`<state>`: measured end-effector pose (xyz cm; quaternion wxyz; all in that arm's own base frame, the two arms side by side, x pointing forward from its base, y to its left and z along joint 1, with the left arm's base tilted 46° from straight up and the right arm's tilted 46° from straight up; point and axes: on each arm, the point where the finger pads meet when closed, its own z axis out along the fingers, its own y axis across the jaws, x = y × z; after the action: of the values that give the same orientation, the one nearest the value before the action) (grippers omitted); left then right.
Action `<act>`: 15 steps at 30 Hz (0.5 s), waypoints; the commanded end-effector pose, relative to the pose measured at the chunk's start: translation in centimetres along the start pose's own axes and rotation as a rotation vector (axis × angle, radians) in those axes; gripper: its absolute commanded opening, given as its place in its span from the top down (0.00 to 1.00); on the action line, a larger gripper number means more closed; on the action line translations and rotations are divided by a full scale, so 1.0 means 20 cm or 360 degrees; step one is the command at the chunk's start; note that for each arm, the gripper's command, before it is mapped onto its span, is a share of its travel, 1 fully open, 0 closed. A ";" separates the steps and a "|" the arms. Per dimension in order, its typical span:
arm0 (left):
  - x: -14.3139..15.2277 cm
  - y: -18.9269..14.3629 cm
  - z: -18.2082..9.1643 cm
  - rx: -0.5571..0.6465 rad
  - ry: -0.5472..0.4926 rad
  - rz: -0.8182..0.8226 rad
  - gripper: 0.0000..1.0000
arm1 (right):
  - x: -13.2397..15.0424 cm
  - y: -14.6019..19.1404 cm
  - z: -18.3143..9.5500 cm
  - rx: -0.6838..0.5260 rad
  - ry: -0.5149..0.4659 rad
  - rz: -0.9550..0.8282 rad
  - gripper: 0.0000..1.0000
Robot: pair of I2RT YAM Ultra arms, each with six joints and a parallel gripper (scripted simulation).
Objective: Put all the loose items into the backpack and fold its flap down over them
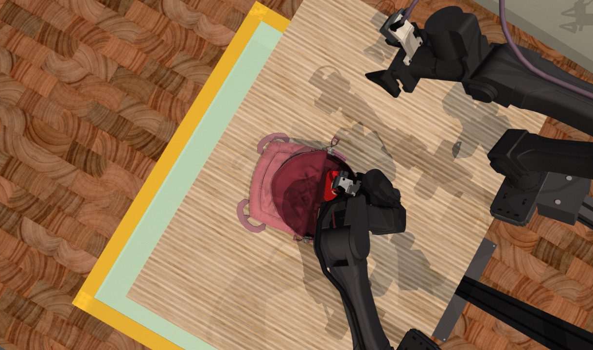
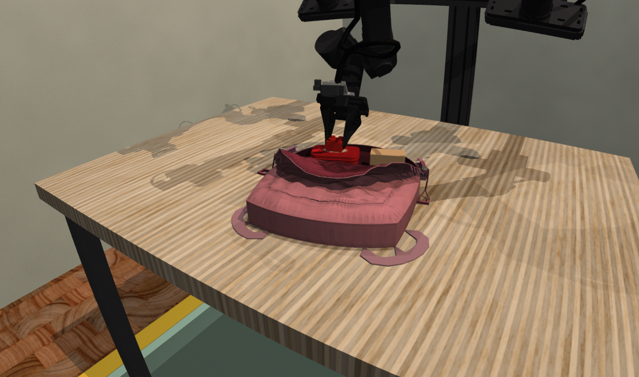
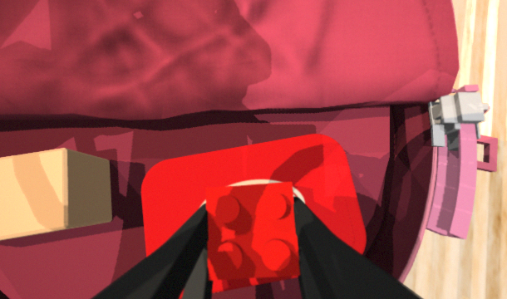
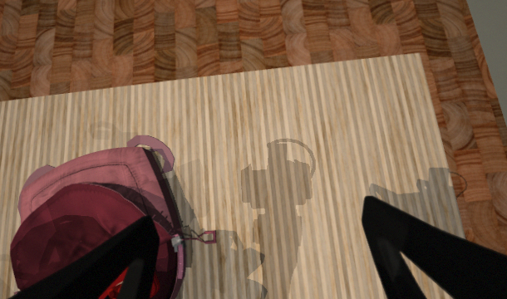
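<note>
The pink backpack point(image 1: 259, 178) point(image 2: 331, 229) point(image 4: 112, 155) lies on the table with its mouth open. Its dark red flap point(image 1: 296, 187) point(image 3: 341, 50) point(image 4: 62, 220) is folded back onto the body. My left gripper point(image 2: 335, 144) point(image 3: 252, 211) is over the mouth, shut on a red studded toy brick point(image 2: 333, 145) point(image 3: 253, 230). The brick is right above a red rounded tin point(image 2: 350, 153) point(image 3: 174, 178) with a white ring, inside the bag; whether they touch I cannot tell. A tan box point(image 2: 387, 155) point(image 3: 29, 195) lies beside the tin inside. My right gripper point(image 4: 257, 218) is open and empty, high over the table.
Two handle loops point(image 1: 248, 221) point(image 2: 417, 243) stick out at the backpack's bottom. Zip pulls point(image 1: 334, 141) point(image 4: 209, 237) hang at the sides of the mouth. The left arm point(image 1: 341, 243) reaches across the mouth and hides part of it in the top view.
</note>
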<state>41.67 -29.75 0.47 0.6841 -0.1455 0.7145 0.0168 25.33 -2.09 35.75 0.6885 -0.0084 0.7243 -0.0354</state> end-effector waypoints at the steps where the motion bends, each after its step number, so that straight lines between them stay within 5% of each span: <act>1: -0.02 -0.02 -0.02 0.0013 -0.0004 -0.0013 0.75 | -0.12 0.00 -0.02 -0.0003 -0.0084 -0.0016 0.10; 7: -0.01 -0.02 -0.02 0.0013 -0.0004 -0.0013 0.75 | -0.12 0.00 -0.02 -0.0003 -0.0084 -0.0016 0.10; 8: -0.01 -0.02 -0.02 0.0013 -0.0004 -0.0013 0.68 | -0.12 0.00 -0.02 -0.0003 -0.0084 -0.0016 0.10; 14: -0.01 -0.01 -0.02 0.0013 -0.0004 -0.0013 0.68 | -0.12 0.00 -0.02 -0.0003 -0.0084 -0.0016 0.10; 15: -0.01 -0.01 -0.02 0.0013 -0.0004 -0.0013 0.60 | -0.12 0.00 -0.02 -0.0003 -0.0084 -0.0016 0.10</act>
<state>41.69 -29.73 0.50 0.6847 -0.1467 0.7137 0.0155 25.33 -2.09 35.75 0.6885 -0.0084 0.7243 -0.0354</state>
